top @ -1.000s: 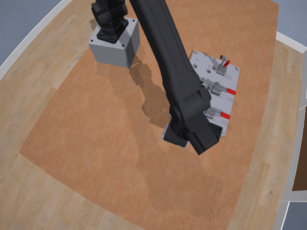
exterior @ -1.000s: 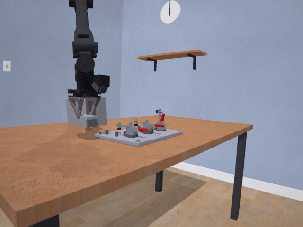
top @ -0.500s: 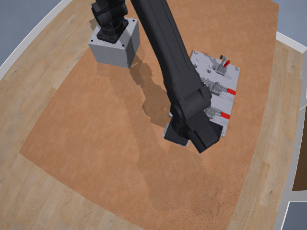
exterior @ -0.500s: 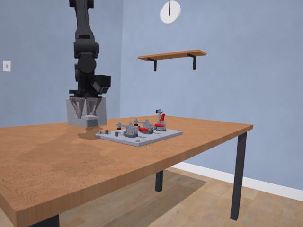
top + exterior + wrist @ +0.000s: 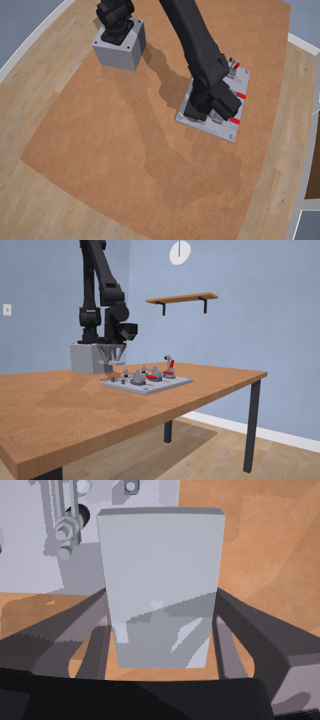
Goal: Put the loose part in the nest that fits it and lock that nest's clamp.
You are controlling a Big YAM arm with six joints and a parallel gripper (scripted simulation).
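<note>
My gripper (image 5: 111, 361) (image 5: 161, 598) is shut on the loose part, a flat grey rectangular block (image 5: 118, 363) (image 5: 160, 560), with one finger on each long side. The part is held level above the near left side of the fixture plate (image 5: 224, 135) (image 5: 124, 389) (image 5: 25, 572). The nearest clamp's red handle (image 5: 234, 120) (image 5: 151, 376) and the middle clamp's red handle (image 5: 241, 95) (image 5: 168, 372) lie low, their bars roughly level. The far clamp's red handle (image 5: 236, 66) (image 5: 171, 363) and its bar stand up. The arm hides most nests in the top view.
Dark blocks (image 5: 112, 379) stand on the plate's near left part. A bolt (image 5: 231, 136) (image 5: 145, 389) marks its near corner. A clamp's black-tipped spindle (image 5: 67, 529) is left of the held part in the wrist view. The grey arm pedestal (image 5: 116, 58) (image 5: 81, 358) stands behind.
</note>
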